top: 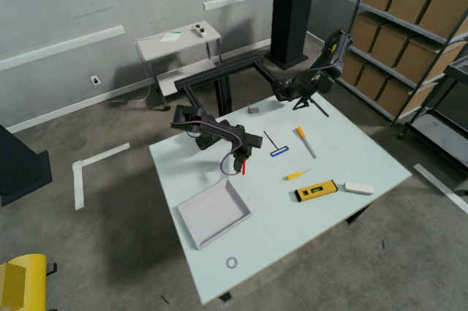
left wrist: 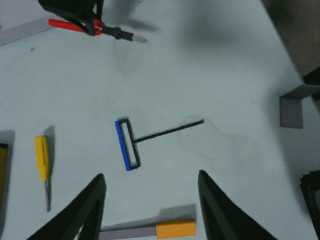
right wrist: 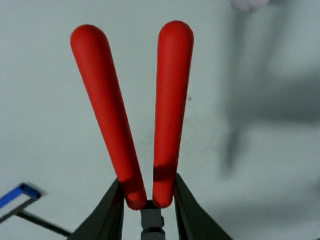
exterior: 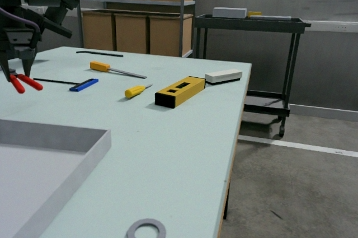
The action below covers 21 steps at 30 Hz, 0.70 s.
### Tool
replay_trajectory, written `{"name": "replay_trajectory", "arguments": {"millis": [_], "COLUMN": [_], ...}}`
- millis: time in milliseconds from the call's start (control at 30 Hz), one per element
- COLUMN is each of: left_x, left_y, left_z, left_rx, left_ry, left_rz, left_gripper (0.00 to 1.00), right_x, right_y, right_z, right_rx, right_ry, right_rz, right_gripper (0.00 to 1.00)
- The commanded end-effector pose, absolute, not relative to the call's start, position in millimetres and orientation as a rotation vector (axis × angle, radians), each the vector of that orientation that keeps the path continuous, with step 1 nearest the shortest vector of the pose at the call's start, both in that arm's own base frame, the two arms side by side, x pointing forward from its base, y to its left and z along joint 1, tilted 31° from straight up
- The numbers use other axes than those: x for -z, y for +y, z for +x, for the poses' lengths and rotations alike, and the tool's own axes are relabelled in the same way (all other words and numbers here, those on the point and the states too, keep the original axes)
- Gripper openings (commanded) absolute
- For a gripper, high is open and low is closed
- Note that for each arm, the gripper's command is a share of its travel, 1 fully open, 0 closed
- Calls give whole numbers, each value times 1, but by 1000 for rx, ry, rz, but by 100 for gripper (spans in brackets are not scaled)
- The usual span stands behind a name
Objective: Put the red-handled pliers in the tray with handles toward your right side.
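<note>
The red-handled pliers (top: 243, 167) (exterior: 30, 82) (left wrist: 66, 25) (right wrist: 104, 100) are in my right gripper (exterior: 18, 77) (right wrist: 148, 180), which is shut on them near the pivot. They hang above the table, their shadow apart from them. Their handles point away from the arms' bases; the dark jaws point back toward the bases. The light grey tray (top: 215, 211) (exterior: 57, 136) stands right way up and empty in the top view, ahead of the pliers, near the table's left edge in that view. My left gripper (left wrist: 151, 177) is open and empty, above the orange-handled tool.
A blue-edged squeegee-like tool (top: 279, 151) (left wrist: 121, 145), an orange-handled tool (top: 300, 132) (left wrist: 176, 229), a yellow screwdriver (top: 295, 175) (left wrist: 42, 157), a yellow level (top: 316, 190) and a white block (top: 358, 188) lie away from the tray. A grey ring (top: 227, 263) lies beyond the tray.
</note>
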<state>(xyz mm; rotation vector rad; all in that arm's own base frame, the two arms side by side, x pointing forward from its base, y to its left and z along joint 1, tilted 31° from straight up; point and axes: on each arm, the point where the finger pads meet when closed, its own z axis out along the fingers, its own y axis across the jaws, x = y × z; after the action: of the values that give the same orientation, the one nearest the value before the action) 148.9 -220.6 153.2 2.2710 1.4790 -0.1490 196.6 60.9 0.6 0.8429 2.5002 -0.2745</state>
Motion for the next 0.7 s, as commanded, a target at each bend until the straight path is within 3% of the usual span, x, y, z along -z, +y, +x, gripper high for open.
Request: {"name": "replay_trajectory", "arguments": {"millis": [0, 133, 667], "left_x": [-171, -171, -106], "left_y": [-264, -324, -450], "left_z": [182, 224, 265], "left_rx": [104, 68, 111], "left_ry": [1426, 1410, 1411], "left_rz": [2094, 1908, 1576], "left_gripper": [65, 65, 65], "right_x": [-18, -41, -99], "right_y": [40, 15, -83], "right_z": [203, 226, 272], "right_rx": [259, 165, 41], "right_ry": [2516, 2440, 2169], "right_rz": [847, 998, 1476], "right_gripper": [28, 28, 28]}}
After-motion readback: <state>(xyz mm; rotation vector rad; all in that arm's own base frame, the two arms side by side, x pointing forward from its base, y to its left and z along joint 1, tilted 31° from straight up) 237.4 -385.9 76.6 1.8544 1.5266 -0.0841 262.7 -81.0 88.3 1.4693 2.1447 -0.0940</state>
